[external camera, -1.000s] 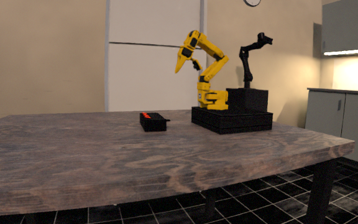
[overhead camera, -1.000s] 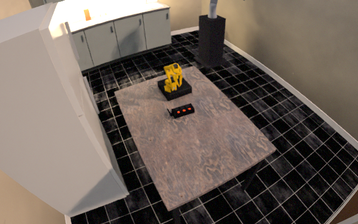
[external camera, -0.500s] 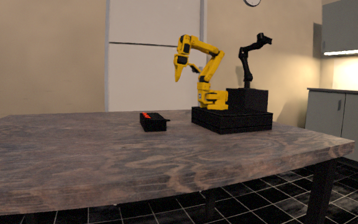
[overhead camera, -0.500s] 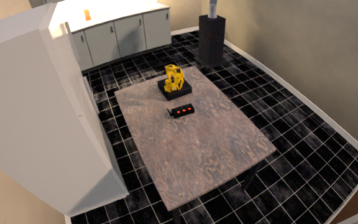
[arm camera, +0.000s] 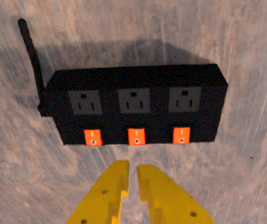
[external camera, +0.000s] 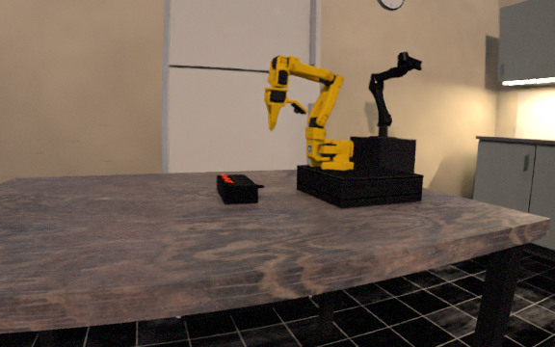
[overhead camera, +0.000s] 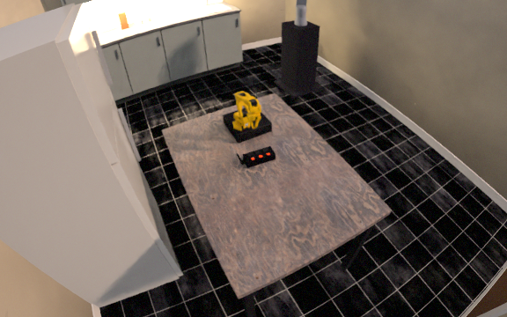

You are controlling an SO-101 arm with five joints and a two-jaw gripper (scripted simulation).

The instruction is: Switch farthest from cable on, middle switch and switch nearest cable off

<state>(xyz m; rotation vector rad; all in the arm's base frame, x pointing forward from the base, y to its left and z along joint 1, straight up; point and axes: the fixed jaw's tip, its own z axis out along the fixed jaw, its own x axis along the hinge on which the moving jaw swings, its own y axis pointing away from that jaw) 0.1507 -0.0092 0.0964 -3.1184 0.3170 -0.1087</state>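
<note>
A black power strip (arm camera: pixel 136 104) lies flat on the wooden table, right way up, with three sockets and three orange switches in a row along its near edge. Its cable (arm camera: pixel 32 56) leaves at the left end in the wrist view. I cannot tell which switches are on. The strip also shows in the top view (overhead camera: pixel 259 157) and the exterior view (external camera: pixel 237 187). My yellow gripper (arm camera: pixel 132 175) is shut and empty. It hangs well above the strip, pointing down (external camera: pixel 273 123), with its tips just short of the middle switch (arm camera: pixel 137 136) in the wrist view.
The arm stands on a black base block (external camera: pixel 359 183) at the back of the table, close behind the strip. A second black arm (external camera: pixel 388 92) on a box sits behind it. A white fridge (overhead camera: pixel 38 145) stands beside the table's left edge.
</note>
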